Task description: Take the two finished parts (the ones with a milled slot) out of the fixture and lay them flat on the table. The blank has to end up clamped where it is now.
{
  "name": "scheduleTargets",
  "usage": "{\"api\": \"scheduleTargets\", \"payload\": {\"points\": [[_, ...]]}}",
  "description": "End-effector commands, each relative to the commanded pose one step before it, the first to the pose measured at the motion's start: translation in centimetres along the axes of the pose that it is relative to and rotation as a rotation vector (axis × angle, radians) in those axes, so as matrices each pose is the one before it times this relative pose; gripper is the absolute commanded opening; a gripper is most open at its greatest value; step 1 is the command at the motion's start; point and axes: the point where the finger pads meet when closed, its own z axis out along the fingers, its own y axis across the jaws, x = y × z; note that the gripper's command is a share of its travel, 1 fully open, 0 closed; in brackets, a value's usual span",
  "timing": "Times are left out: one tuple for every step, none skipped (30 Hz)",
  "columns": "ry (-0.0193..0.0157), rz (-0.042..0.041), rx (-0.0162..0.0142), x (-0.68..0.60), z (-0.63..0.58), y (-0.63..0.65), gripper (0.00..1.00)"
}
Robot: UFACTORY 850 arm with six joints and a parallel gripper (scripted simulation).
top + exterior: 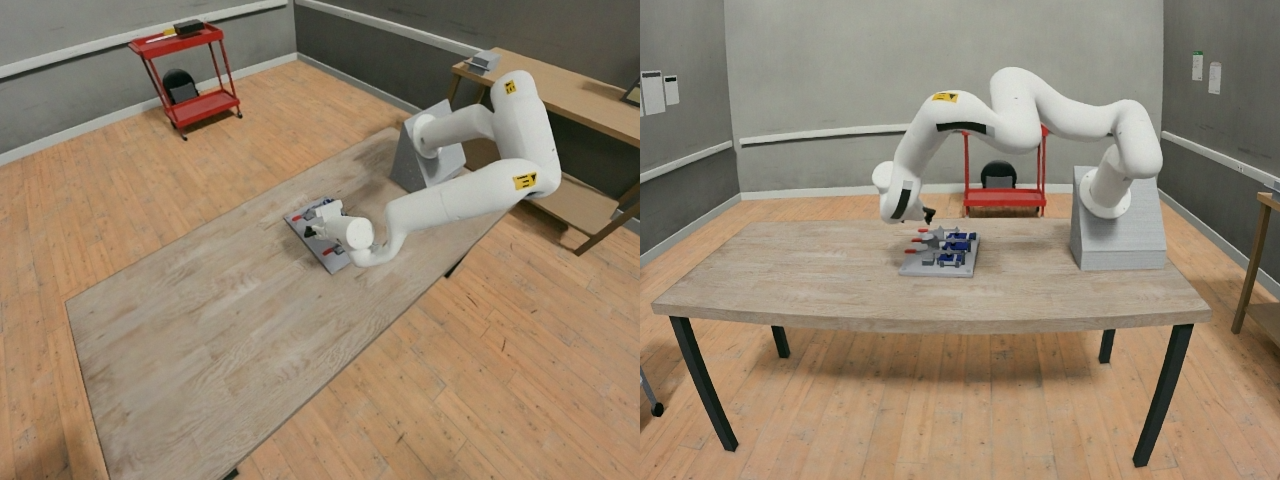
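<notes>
Open, empty gripper (927, 212) poised just above the fixture (910, 270) at mid-table (795, 289). All 3 parts (955, 246) appear seated in the fixture; both removals seemingly remain.

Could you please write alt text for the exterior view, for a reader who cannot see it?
A white robot arm bends over a wooden table, its open claw hanging just above a grey fixture plate that carries three red-handled clamps and blue blocks. The arm is mounted on a grey pedestal; a red cart stands behind.
</notes>
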Motion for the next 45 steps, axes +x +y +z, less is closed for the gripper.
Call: {"api": "scheduleTargets", "payload": {"points": [[-0.00036, 0.00084, 0.00138, 0.043, -0.081, -0.071, 1.0], [0.0, 0.0, 0.0, 0.0, 0.0, 0.0, 1.0], [0.0, 0.0, 0.0, 0.0, 0.0, 0.0, 1.0], [0.0, 0.0, 0.0, 0.0, 0.0, 0.0, 1.0], [0.0, 0.0, 0.0, 0.0, 0.0, 0.0, 1.0], [0.0, 0.0, 0.0, 0.0, 0.0, 0.0, 1.0], [0.0, 0.0, 0.0, 0.0, 0.0, 0.0, 1.0], [0.0, 0.0, 0.0, 0.0, 0.0, 0.0, 1.0], [0.0, 0.0, 0.0, 0.0, 0.0, 0.0, 1.0], [0.0, 0.0, 0.0, 0.0, 0.0, 0.0, 1.0], [0.0, 0.0, 0.0, 0.0, 0.0, 0.0, 1.0], [0.0, 0.0, 0.0, 0.0, 0.0, 0.0, 1.0], [0.0, 0.0, 0.0, 0.0, 0.0, 0.0, 1.0], [0.0, 0.0, 0.0, 0.0, 0.0, 0.0, 1.0], [0.0, 0.0, 0.0, 0.0, 0.0, 0.0, 1.0], [0.0, 0.0, 0.0, 0.0, 0.0, 0.0, 1.0], [0.0, 0.0, 0.0, 0.0, 0.0, 0.0, 1.0], [-0.00041, 0.00119, -0.00066, 0.025, 0.015, 0.014, 1.0], [-0.00268, 0.00768, -0.00428, 0.162, 0.094, 0.089, 1.0], [-0.00665, 0.01893, -0.01052, 0.397, 0.228, 0.216, 1.0], [-0.01186, 0.03323, -0.01838, 0.69, 0.391, 0.366, 1.0], [-0.01794, 0.04905, -0.02691, 1.001, 0.555, 0.505, 1.0], [-0.02461, 0.06505, -0.03529, 1.299, 0.692, 0.6, 1.0], [-0.03162, 0.08002, -0.04284, 1.552, 0.782, 0.626, 1.0], [-0.01461, 0.03204, -0.01604, 1.736, 0.808, 0.571, 1.0], [-0.0129, 0.03347, -0.01796, 0.0, 0.0, 0.0, 1.0], [-0.01112, 0.02751, -0.01499, 0.0, 0.0, 0.0, 1.0], [-0.02522, 0.05792, -0.02868, 1.832, 0.765, 0.439, 1.0], [-0.01882, 0.04243, -0.02333, 0.0, 0.0, 0.0, 1.0], [-0.0013, 0.00276, -0.00153, 0.0, 0.0, 0.0, 1.0], [-0.03544, 0.07788, -0.03847, 1.831, 0.654, 0.249, 1.0], [-0.01593, 0.03189, -0.01772, 0.0, 0.0, 0.0, 1.0], [0.0, 0.0, 0.0, 0.0, 0.0, 0.0, 1.0], [0.0, 0.0, 0.0, 0.0, 0.0, 0.0, 1.0], [-0.05627, 0.11265, -0.05682, 1.735, 0.491, 0.03, 1.0], [0.0, 0.0, 0.0, 0.0, 0.0, 0.0, 1.0], [-0.03261, 0.064, -0.02944, 1.558, 0.296, -0.184, 1.0], [-0.01433, 0.02598, -0.0143, 0.0, 0.0, 0.0, 1.0], [-0.01233, 0.02169, -0.01198, 0.0, 0.0, 0.0, 1.0], [-0.0293, 0.05409, -0.02418, 1.322, 0.098, -0.363, 1.0], [-0.02359, 0.04066, -0.02197, 0.0, 0.0, 0.0, 1.0], [-0.0074, 0.01216, -0.00669, 0.0, 0.0, 0.0, 1.0], [-0.0382, 0.0658, -0.03047, 1.057, -0.078, -0.486, 1.0], [-0.02075, 0.03292, -0.01796, 0.0, 0.0, 0.0, 1.0], [0.0, 0.0, 0.0, 0.0, 0.0, 0.0, 1.0]]}}
